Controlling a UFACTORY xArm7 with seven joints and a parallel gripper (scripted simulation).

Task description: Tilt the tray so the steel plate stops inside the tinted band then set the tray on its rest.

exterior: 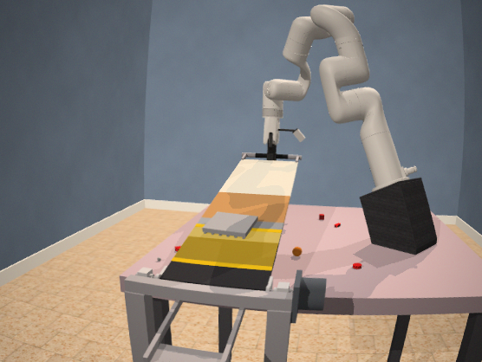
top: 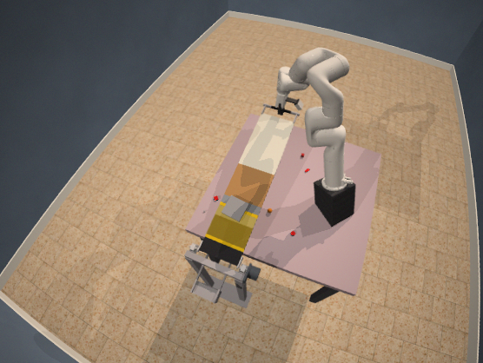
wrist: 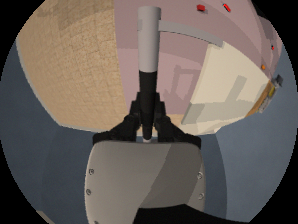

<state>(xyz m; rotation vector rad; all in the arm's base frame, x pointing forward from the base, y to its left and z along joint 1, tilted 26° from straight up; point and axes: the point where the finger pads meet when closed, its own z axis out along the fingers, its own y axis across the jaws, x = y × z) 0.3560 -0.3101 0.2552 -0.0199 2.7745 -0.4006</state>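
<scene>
Exterior view, end effector [exterior: 271,152] pinching raised tray handle [exterior: 271,156], steel plate [exterior: 230,224] straddling upper yellow line [exterior: 270,230]

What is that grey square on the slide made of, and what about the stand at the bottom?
The steel plate looks like dull grey metal: matte, flat, with small teeth along its near edge. The stand looks like painted or brushed grey metal too, built of plain square bars. The gripper grips the tray's handle bar, which seems metal with a dark middle.
</scene>
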